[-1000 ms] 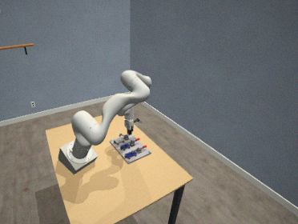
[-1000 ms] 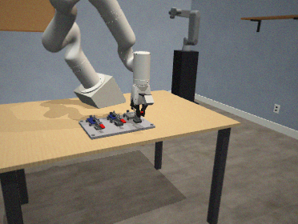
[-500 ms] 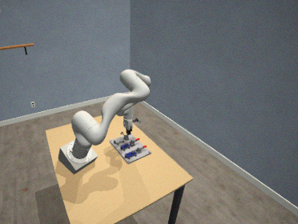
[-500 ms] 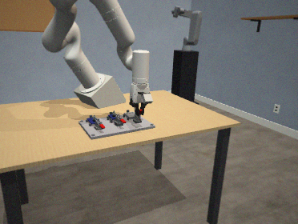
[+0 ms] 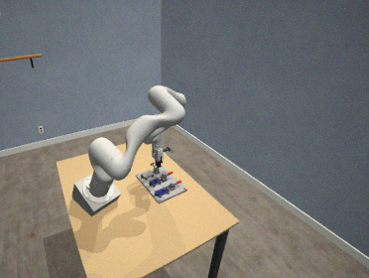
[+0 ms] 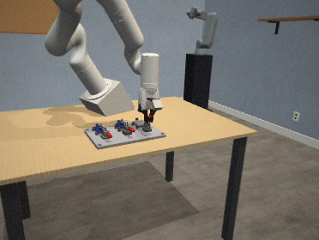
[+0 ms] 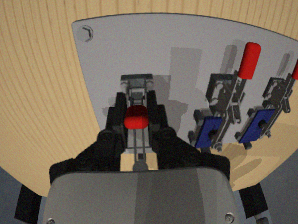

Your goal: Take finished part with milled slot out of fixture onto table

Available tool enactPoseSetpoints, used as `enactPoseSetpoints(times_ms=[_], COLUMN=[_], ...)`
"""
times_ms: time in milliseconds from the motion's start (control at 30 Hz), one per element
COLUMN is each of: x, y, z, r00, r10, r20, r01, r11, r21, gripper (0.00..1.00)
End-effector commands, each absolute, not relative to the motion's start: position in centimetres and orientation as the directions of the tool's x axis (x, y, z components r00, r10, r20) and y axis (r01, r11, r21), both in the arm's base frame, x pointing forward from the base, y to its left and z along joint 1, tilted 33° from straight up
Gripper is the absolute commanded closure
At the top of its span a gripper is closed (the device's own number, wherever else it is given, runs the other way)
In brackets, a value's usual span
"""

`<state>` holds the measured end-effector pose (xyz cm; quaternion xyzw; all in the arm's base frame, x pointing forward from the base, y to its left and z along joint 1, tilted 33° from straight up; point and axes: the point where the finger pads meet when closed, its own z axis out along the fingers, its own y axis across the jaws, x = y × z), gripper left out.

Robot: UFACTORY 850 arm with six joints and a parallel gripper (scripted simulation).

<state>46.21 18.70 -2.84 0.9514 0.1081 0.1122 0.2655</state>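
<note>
A grey fixture plate [image 5: 174, 195] [image 6: 129, 140] [image 7: 120, 43] lies on the table and carries three toggle clamps. My gripper [image 5: 159, 166] [image 6: 148, 117] [image 7: 136, 103] hangs upright over the end nest and is shut on that clamp's red handle [image 7: 136, 119] [image 6: 149, 118], which stands raised between the fingers. The grey finished part [image 6: 139, 124] sits in that nest; the wrist view hides it under the fingers. Two blue blanks [image 7: 212, 129] [image 7: 257, 125] [image 6: 99, 128] [image 6: 120, 124] lie in the other nests, with their red clamp handles [image 7: 249, 59] [image 6: 109, 135] lying low over the plate.
The arm's base [image 5: 96, 195] [image 6: 107, 99] stands on the wooden table [image 5: 149, 238] [image 6: 51, 154] behind the plate. The table's edge [image 6: 206, 141] runs close to the plate's right side. A second arm on a black pedestal [image 6: 198, 79] stands beyond the table.
</note>
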Motion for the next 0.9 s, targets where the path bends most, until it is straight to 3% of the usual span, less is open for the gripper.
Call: enactPoseSetpoints(times_ms=[0, 867], x=[46.01, 45.44], y=[18.71, 18.55], z=[-2.82, -2.92], r00=[0.951, 0.951], r10=[0.266, 0.266], r20=[0.157, 0.157], r01=[0.146, 0.146], r11=[-0.836, -0.836], r21=[0.529, 0.529], gripper=[1.0, 1.0])
